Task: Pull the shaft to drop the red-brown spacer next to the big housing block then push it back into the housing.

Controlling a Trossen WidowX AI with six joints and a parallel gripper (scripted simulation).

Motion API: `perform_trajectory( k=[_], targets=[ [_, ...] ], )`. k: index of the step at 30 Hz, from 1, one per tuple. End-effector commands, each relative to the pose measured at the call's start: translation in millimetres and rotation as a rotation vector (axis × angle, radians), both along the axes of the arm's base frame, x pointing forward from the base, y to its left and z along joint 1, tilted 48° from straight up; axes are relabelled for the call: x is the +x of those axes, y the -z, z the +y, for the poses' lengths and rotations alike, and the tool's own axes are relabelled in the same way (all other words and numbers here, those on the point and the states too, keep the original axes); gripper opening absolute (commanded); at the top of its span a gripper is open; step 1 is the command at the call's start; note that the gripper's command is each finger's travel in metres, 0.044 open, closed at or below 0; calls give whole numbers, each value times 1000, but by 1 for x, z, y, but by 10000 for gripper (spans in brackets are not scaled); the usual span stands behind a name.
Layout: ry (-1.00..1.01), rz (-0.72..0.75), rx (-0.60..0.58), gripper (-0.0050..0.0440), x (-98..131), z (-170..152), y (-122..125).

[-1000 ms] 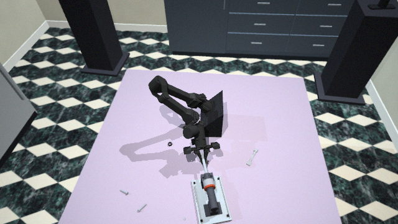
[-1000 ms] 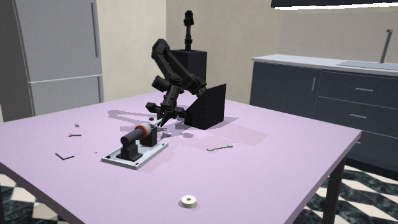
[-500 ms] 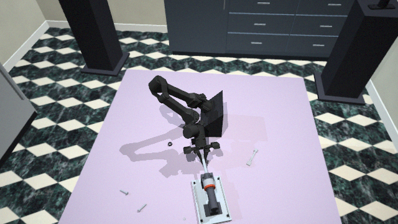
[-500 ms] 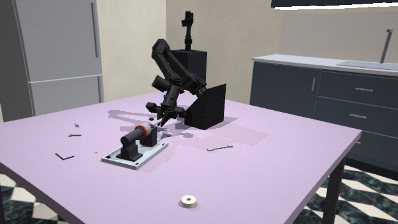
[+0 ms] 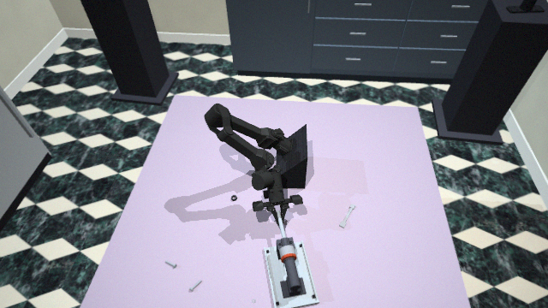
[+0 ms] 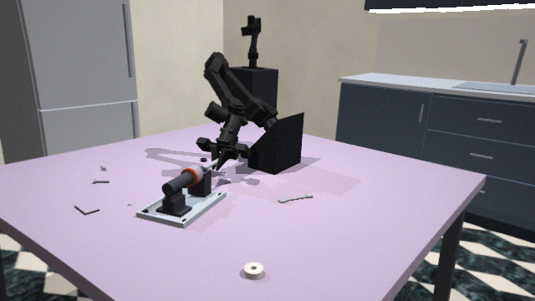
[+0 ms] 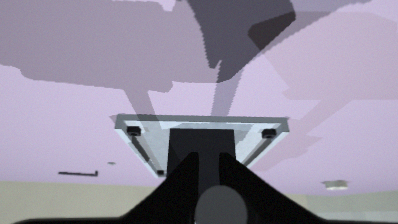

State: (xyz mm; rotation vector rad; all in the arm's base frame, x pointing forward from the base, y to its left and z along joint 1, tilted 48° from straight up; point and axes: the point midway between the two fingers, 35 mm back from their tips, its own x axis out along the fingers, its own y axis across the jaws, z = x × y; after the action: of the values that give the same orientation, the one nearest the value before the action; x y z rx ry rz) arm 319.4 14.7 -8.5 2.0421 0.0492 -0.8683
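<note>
Lilac bench [image 5: 364,171] filling mid-frame, black arm [image 5: 240,137] at centre, grey base plate [image 5: 309,278] at lower centre carrying the housing blocks [image 6: 201,184], hand [image 5: 279,214] pinching the shaft [image 5: 283,231] end, red-brown spacer [image 5: 288,256] on the shaft between the blocks.

The table [image 6: 376,217] is a flat pale lilac, and the floor [image 5: 86,141] under it is a checker of dark green marble and cream diamonds. The arm [image 6: 234,96] and its gripper [image 6: 220,164] are matt black. The shaft [image 5: 282,228] is light grey, with an orange-red spacer [image 6: 193,176] ringed around dark charcoal blocks [image 6: 173,202] on a whitish base plate [image 6: 201,211]. Cabinets [image 6: 460,134] are slate blue-grey, walls [image 6: 175,63] beige.
</note>
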Motion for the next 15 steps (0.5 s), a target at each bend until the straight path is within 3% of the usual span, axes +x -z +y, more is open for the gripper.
perform_trajectory(
  k=[1,15],
  targets=[
    [-7,-17,3,-50,1,1,-5],
    [-7,-17,3,-50,0,1,-6]
  ],
)
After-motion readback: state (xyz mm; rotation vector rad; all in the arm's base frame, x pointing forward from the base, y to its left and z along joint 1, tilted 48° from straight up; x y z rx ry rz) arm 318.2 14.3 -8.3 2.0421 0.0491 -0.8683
